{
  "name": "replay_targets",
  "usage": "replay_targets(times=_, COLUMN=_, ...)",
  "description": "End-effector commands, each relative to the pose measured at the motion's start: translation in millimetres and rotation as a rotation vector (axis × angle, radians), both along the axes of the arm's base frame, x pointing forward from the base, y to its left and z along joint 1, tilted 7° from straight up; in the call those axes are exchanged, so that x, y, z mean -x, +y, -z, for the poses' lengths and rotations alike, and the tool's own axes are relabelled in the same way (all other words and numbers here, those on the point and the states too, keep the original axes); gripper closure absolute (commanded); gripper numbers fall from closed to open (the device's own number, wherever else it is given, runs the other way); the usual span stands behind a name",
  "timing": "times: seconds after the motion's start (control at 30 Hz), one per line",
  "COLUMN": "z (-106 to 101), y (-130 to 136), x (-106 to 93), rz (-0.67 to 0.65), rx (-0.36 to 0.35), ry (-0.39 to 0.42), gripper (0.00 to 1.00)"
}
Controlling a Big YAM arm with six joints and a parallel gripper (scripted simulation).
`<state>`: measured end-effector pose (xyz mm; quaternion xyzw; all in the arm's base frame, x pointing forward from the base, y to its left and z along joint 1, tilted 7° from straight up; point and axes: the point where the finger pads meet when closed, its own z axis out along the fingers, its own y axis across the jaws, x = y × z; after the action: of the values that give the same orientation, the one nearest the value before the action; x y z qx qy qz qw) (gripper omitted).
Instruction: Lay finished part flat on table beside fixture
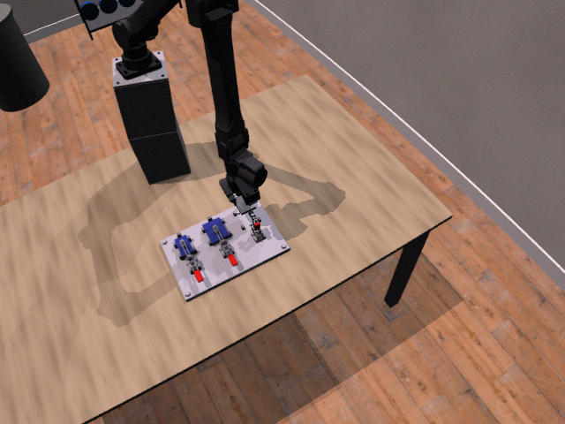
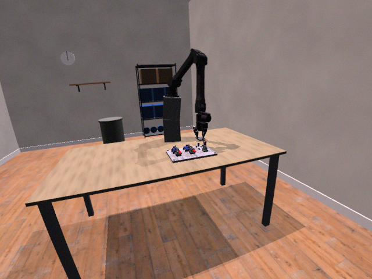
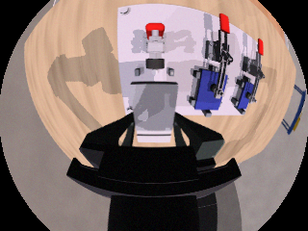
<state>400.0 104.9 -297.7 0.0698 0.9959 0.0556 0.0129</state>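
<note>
The grey fixture plate (image 1: 223,248) lies on the table and also shows in the exterior view (image 2: 191,152). Two blue blanks (image 1: 185,245) (image 1: 215,229) sit under their toggle clamps at the left and middle stations. In the wrist view they show at the right (image 3: 207,88) (image 3: 244,90). My gripper (image 1: 246,209) hangs over the right station and is shut on the grey finished part (image 3: 154,106), held a little above the plate. The right clamp (image 3: 154,45) stands open with its red handle (image 1: 257,224) raised. Its seat below the part is empty.
The arm's black pedestal (image 1: 150,123) stands on the table behind the fixture. The table's front edge runs close to the plate's near side. A black bin (image 2: 111,129) and a shelf rack (image 2: 154,99) stand on the floor behind.
</note>
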Motion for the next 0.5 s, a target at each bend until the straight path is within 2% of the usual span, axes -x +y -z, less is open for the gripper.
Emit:
replay_targets(times=0.0, z=-12.2, y=-4.3, x=-12.4, rz=0.003, rx=-0.005, ry=-0.024, gripper=1.0)
replay_targets(times=0.47, z=-14.0, y=-3.9, x=-9.3, rz=0.0, rx=-0.006, ry=-0.019, gripper=1.0)
